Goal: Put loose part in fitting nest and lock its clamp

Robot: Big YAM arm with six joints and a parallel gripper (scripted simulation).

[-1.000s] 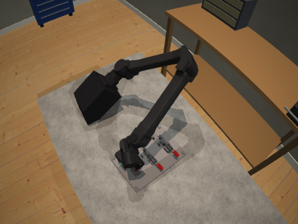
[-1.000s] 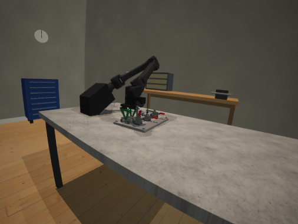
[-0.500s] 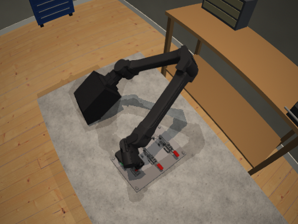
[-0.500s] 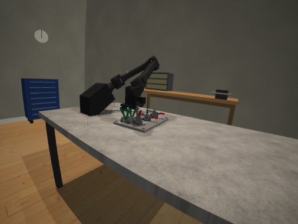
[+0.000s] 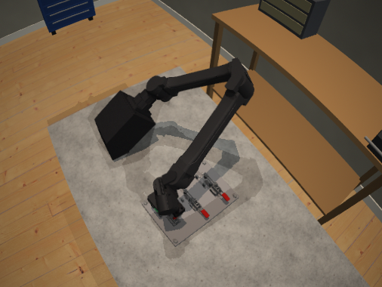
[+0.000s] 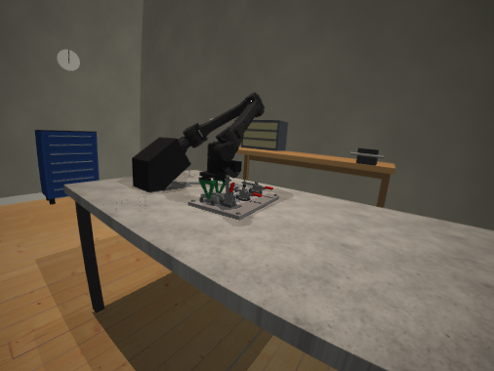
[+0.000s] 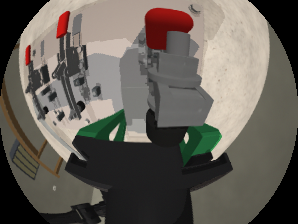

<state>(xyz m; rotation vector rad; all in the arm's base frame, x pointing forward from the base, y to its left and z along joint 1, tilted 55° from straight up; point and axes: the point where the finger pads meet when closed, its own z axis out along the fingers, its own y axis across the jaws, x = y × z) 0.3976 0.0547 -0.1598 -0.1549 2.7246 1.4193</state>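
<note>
Loose part: one, a grey block [image 7: 134, 102], between the green fingers and over the fixture; whether it touches the pads I can't tell.
Hand: one [image 5: 162, 212] [image 6: 212, 189] [image 7: 150, 131], pinching the grey block.
Clamps: three, each with a red handle; the nearest clamp [image 5: 174, 220] [image 6: 228, 196] [image 7: 180, 75] has its handle up, the other two handles lie low.
Fixture plate: one [image 5: 181, 237] [image 6: 239, 215] [image 7: 107, 30], four corner bolts, flat on the desk [image 5: 264, 242] [image 6: 317, 244] [image 7: 242, 60].
Black box: one [image 5: 122, 126] [image 6: 161, 163], on the desk at the arm's far end.
Drawer units: two, a blue cabinet [image 5: 68, 13] [image 6: 73, 161] on the floor and a small grey one [image 5: 315, 19] [image 6: 281, 136] on the wooden bench [image 5: 302, 57] [image 6: 312, 158]; contents out of sight.
Clock: one [image 6: 68, 60], on the wall.
Hidden: the nearest clamp covers some of the block; the arm blocks that nest from above.
Cut off: the blue cabinet's top, from above.
</note>
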